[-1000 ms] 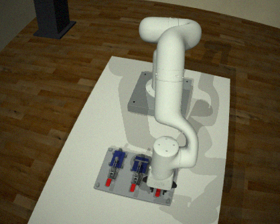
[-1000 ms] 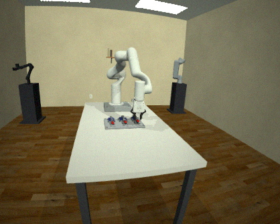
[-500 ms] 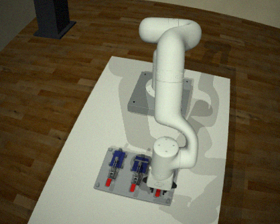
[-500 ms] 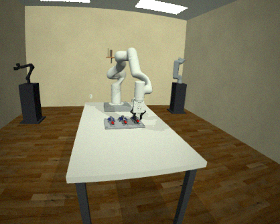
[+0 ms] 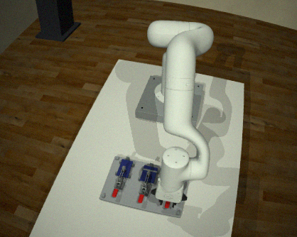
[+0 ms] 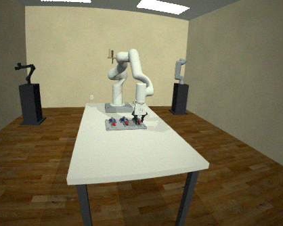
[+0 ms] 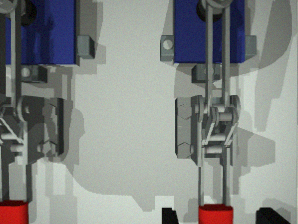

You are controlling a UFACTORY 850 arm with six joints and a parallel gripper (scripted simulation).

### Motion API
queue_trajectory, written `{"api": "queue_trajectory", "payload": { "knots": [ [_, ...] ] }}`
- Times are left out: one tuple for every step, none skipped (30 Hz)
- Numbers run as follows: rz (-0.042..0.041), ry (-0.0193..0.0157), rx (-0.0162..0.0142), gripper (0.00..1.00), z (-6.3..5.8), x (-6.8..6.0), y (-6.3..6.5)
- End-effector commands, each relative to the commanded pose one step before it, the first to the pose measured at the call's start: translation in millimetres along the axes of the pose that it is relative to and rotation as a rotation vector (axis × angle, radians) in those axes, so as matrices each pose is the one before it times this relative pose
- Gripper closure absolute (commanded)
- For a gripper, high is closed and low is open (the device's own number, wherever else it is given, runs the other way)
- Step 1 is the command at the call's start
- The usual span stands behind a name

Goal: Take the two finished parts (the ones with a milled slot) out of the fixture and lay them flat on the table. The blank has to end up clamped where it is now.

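The grey fixture plate (image 5: 127,198) (image 6: 118,128) (image 7: 125,135) carries three blue parts under toggle clamps. The left part (image 5: 128,173) shows in the top view. The middle part (image 5: 145,177) (image 7: 55,42) has a slot line across it in the top view. The right part (image 7: 185,45) is hidden by the arm there; its top is cut off in the wrist view, so a slot cannot be told. All three clamp arms reach over their parts. My gripper (image 5: 167,204) (image 6: 139,122) (image 7: 216,217) is partly open, its fingers on both sides of the right red handle, with gaps.
The left red handle (image 5: 115,193) and middle red handle (image 5: 141,199) (image 7: 13,212) point to the plate's front edge. The robot's grey base (image 5: 148,115) (image 6: 111,109) stands behind the fixture on the white table (image 5: 87,142) (image 6: 126,152).
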State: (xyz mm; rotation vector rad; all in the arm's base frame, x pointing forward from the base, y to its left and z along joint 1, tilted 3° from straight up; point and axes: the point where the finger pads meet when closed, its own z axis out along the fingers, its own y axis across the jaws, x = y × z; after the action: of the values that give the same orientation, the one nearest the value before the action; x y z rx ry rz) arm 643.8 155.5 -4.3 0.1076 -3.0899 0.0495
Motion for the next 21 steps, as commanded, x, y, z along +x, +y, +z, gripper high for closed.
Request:
{"api": "queue_trajectory", "payload": {
  "knots": [
    [0.00005,-0.00216,-0.00041,0.52,6.26,-1.31,0.23],
    [0.00000,0.00000,0.00000,0.52,1.93,-0.08,0.01],
    [0.00000,0.00000,0.00000,0.52,1.77,-0.07,0.01],
    [0.00000,0.00000,0.00000,0.52,1.56,-0.06,0.01],
    [0.00000,0.00000,0.00000,0.52,1.31,-0.05,0.01],
    [0.00000,0.00000,0.00000,0.52,1.05,-0.04,0.01],
    [0.00000,0.00000,0.00000,0.52,0.78,-0.03,0.01],
    [0.00000,0.00000,0.00000,0.52,0.52,-0.02,0.00],
    [0.00000,0.00000,0.00000,0.52,0.30,-0.01,0.00],
    [0.00000,0.00000,0.00000,0.52,0.12,0.00,0.00],
    [0.00000,0.00000,0.00000,0.52,0.02,0.00,0.00],
    [0.00000,0.00000,0.00000,0.52,0.00,0.00,0.00],
    [0.00000,0.00000,0.00000,0.52,0.00,0.00,0.00],
    [0.00000,0.00000,0.00000,0.52,0.00,0.00,0.00],
    [0.00000,0.00000,0.00000,0.52,0.00,0.00,0.00],
    [0.00000,0.00001,0.00000,0.52,0.01,0.00,0.00],
    [0.00000,0.00001,0.00000,0.52,0.01,0.00,0.00],
    [0.00000,0.00001,0.00000,0.52,0.01,0.00,0.00],
    [0.00000,0.00001,0.00000,0.52,0.00,0.00,0.00],
    [0.00000,0.00001,0.00000,0.52,0.00,0.00,0.00],
    [0.00000,0.00000,0.00000,0.52,0.00,0.00,0.00]
  ]
}}
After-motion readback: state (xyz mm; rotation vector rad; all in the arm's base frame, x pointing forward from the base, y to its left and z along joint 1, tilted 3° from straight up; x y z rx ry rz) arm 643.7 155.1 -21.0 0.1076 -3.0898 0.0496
